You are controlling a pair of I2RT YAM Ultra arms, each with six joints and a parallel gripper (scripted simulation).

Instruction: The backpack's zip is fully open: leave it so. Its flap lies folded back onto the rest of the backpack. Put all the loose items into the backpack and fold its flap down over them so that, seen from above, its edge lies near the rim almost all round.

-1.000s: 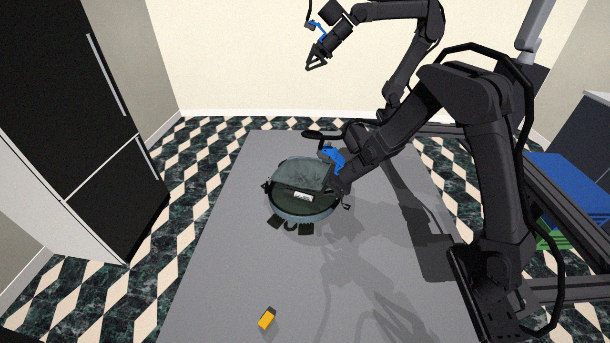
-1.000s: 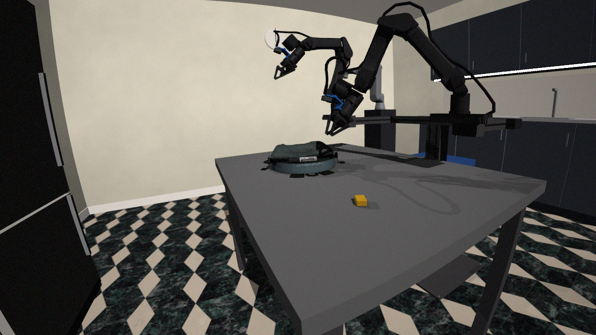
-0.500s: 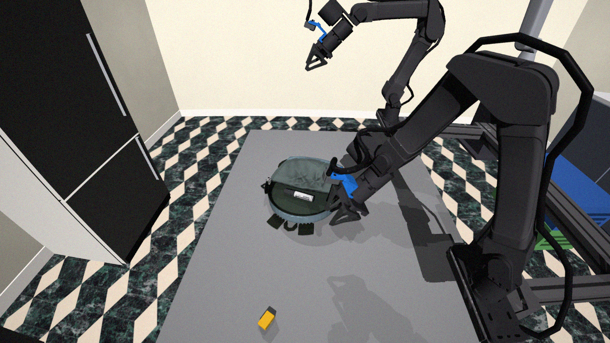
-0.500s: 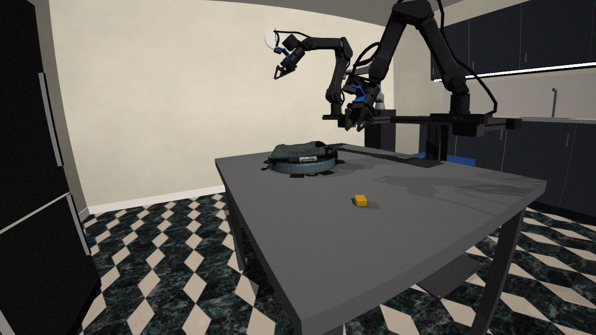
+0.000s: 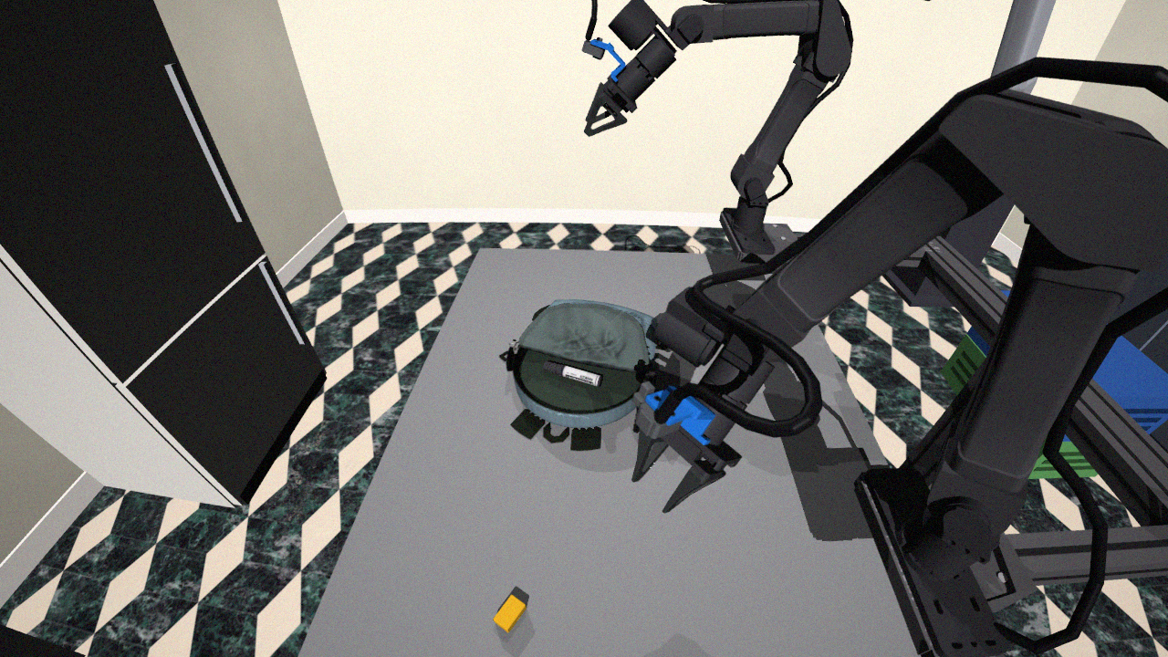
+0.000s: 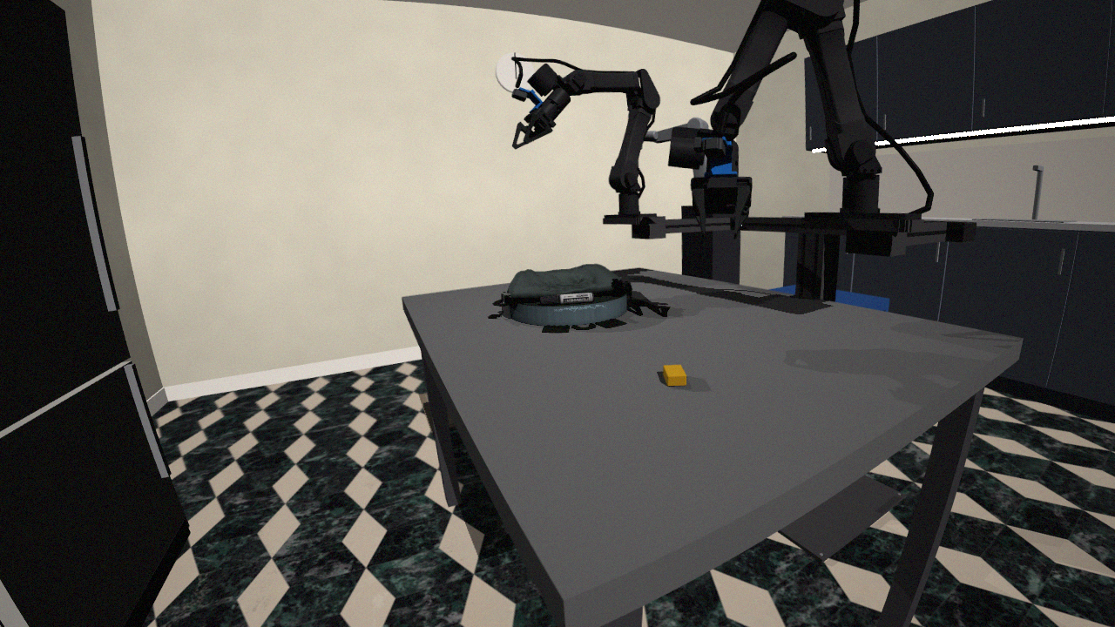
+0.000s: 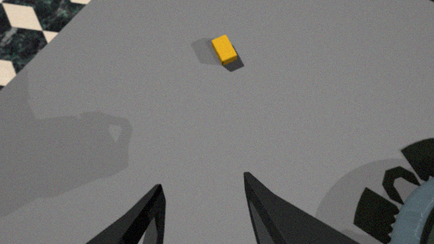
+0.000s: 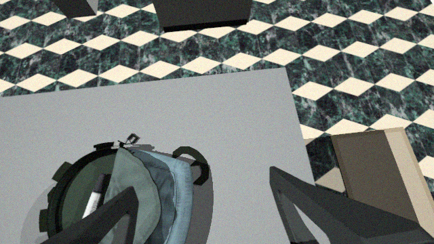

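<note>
One marker [image 5: 580, 375] [image 6: 576, 298] [image 8: 91, 204] lies in the open backpack [image 5: 583, 415] [image 6: 567, 313] [image 8: 184, 203]; flap [image 5: 584, 336] [image 6: 563, 281] [image 8: 138, 198] folded back. Yellow block [image 5: 510, 612] [image 6: 674, 375] [image 7: 224, 49] on worktop [image 5: 441, 523] [image 6: 725, 460] [image 7: 190, 118] [image 8: 230, 112], well apart from it. Left claw [image 5: 651, 487] [image 6: 723, 225] [image 7: 203, 179] raised, fingers apart, nothing between. Right claw [image 5: 606, 130] [image 6: 530, 141] [image 8: 203, 177]: fingers wide apart, nothing held.

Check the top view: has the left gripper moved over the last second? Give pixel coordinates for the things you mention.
Yes. Judged against the backpack [image 5: 563, 330] [image 6: 569, 312] [image 7: 411, 217] [image 8: 183, 196], the left gripper [image 5: 650, 495] [image 6: 720, 225] [image 7: 203, 186] has shifted away from its flap side, toward the yellow block's [image 5: 510, 612] [image 6: 674, 375] [image 7: 224, 49] end of the table.
</note>
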